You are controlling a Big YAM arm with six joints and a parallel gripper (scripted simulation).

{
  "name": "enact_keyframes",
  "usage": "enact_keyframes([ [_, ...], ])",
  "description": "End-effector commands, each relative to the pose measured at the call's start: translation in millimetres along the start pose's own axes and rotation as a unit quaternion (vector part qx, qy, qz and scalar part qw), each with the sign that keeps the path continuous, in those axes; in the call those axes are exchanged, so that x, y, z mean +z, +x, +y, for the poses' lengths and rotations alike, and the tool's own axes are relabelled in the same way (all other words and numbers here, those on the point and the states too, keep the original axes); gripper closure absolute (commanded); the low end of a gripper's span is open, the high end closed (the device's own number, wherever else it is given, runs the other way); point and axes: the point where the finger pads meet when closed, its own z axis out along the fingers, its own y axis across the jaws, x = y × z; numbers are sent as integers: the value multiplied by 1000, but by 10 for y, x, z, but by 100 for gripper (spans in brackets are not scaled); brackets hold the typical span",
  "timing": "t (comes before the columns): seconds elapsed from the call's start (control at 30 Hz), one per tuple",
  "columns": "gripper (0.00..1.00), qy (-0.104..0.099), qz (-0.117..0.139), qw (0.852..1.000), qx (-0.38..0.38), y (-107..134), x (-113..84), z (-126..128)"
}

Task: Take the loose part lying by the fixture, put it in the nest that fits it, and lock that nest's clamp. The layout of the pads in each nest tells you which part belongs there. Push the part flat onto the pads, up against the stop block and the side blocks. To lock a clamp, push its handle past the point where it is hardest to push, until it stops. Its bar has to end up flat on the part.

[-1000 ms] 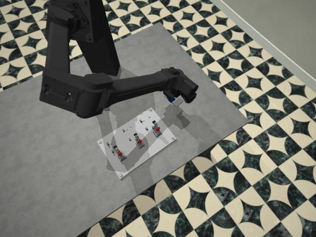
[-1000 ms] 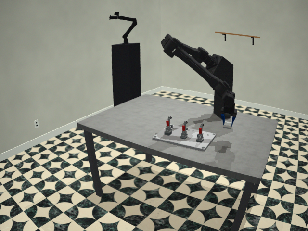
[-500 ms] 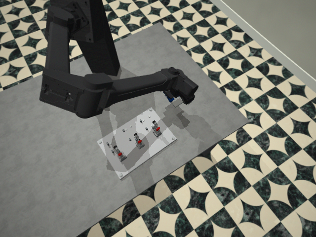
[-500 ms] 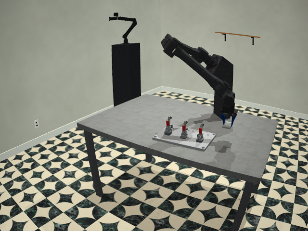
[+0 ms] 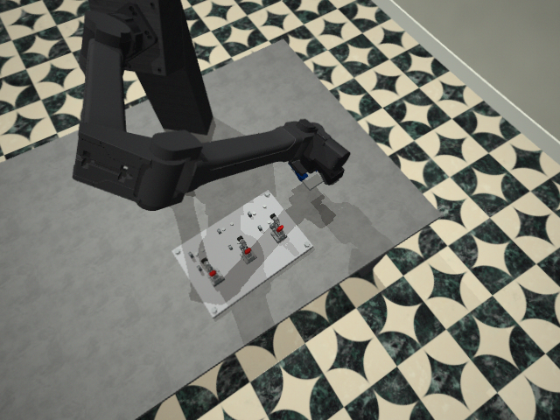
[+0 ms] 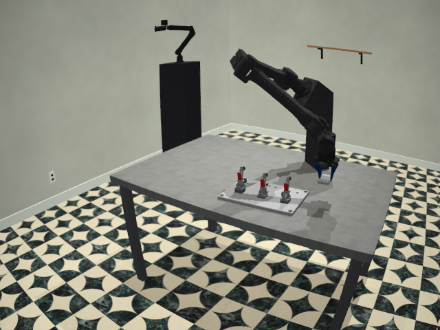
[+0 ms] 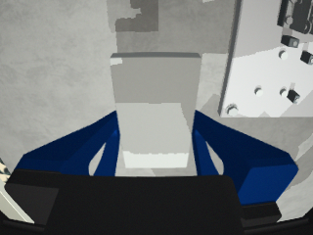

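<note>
The loose part is a pale grey rectangular block (image 7: 156, 112) between my blue fingers. My gripper (image 7: 156, 117) is shut on its near end. It also shows in the top view (image 5: 312, 181) and in the exterior view (image 6: 324, 181), low over the table just past the fixture's far right corner. The fixture is a light plate (image 5: 240, 251) with three nests and three red-handled clamps (image 5: 276, 228) (image 5: 246, 251) (image 5: 212, 274), all with handles standing up. The plate's corner with small pads shows at the right of the wrist view (image 7: 268, 59).
The black arm (image 5: 217, 149) reaches over the table from its base at the back. A black pedestal with a camera arm (image 6: 180, 102) stands behind the table. The table's right edge (image 5: 407, 180) lies beyond the gripper.
</note>
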Motion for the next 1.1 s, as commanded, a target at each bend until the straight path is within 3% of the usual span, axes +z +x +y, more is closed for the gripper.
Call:
enact_keyframes([
  [0.0,100,-1,2,1000,-7,83,45,22],
  [0.37,100,-1,-3,1000,1,47,90,-22],
  [0.43,100,2,5,1000,-3,149,181,-23],
  [0.9,100,-5,-3,1000,-7,178,173,58],
  [1.07,100,1,4,1000,-4,237,262,-15],
])
